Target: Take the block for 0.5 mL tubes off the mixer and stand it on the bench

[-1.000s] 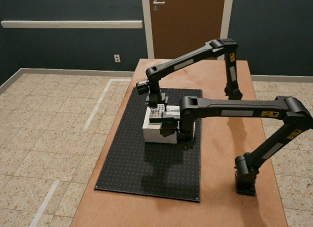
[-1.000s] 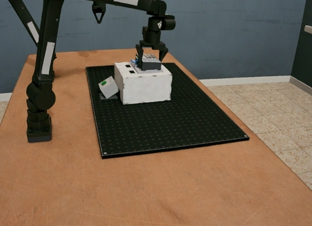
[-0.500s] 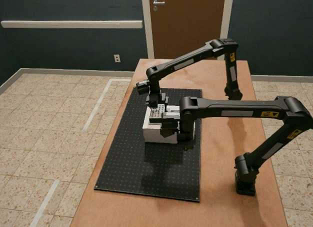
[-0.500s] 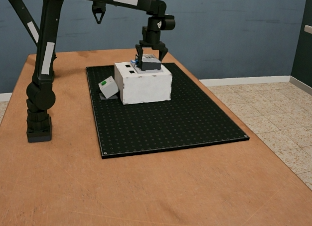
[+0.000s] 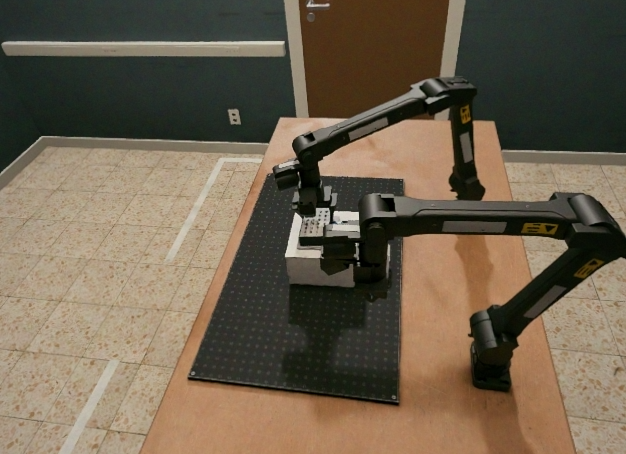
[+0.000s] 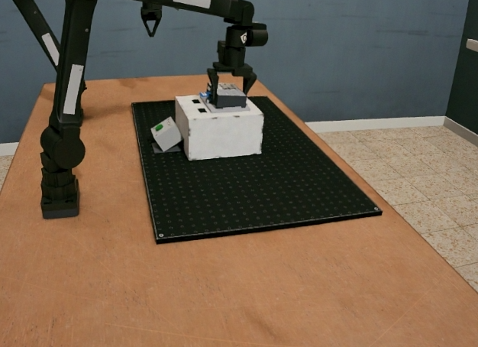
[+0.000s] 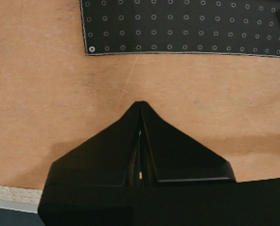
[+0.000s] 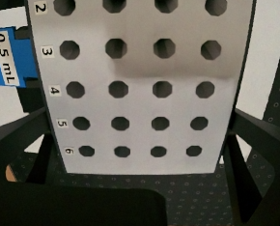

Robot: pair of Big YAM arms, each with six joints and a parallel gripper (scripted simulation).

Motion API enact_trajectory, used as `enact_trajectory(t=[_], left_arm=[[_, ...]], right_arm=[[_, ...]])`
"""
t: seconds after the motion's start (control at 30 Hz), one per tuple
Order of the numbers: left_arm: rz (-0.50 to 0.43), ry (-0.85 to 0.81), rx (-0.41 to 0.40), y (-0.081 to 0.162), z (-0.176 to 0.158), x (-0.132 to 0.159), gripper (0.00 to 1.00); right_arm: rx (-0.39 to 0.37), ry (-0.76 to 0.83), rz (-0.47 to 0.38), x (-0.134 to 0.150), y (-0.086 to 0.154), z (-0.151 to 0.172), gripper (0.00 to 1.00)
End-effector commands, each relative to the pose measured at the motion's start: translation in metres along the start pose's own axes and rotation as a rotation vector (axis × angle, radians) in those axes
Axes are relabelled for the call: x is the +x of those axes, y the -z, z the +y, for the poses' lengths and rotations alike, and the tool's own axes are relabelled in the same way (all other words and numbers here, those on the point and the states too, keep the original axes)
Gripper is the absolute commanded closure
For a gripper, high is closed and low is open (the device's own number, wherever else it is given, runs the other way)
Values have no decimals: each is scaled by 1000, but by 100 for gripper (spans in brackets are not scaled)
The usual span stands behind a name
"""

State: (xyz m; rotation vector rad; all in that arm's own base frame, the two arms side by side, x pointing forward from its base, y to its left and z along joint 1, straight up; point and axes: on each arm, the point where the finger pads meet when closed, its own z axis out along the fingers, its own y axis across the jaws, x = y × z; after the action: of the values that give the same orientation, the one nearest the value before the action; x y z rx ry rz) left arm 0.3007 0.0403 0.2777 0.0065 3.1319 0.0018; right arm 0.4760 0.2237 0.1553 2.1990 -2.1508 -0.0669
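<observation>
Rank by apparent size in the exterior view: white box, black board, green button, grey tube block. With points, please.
1. Black board (image 6: pixel 247 192)
2. White box (image 6: pixel 225 136)
3. Grey tube block (image 6: pixel 230 100)
4. Green button (image 6: pixel 159 127)
</observation>
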Motion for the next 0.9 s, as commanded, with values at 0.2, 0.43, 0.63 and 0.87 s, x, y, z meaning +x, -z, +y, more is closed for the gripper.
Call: enact_trajectory(t=[0.2, 0.43, 0.63, 0.87], left_arm=[[-59, 12, -9, 28, 5, -14, 100], [-59, 11, -10, 27, 5, -13, 100], [-43, 11, -7, 21, 5, -10, 100], [-17, 10, -4, 10, 4, -4, 100]], right_arm=[[15, 66, -19, -11, 38, 16, 100], [43, 66, -32, -14, 40, 9, 100], [62, 67, -39, -16, 42, 4, 100], [71, 67, -44, -18, 43, 0, 100]])
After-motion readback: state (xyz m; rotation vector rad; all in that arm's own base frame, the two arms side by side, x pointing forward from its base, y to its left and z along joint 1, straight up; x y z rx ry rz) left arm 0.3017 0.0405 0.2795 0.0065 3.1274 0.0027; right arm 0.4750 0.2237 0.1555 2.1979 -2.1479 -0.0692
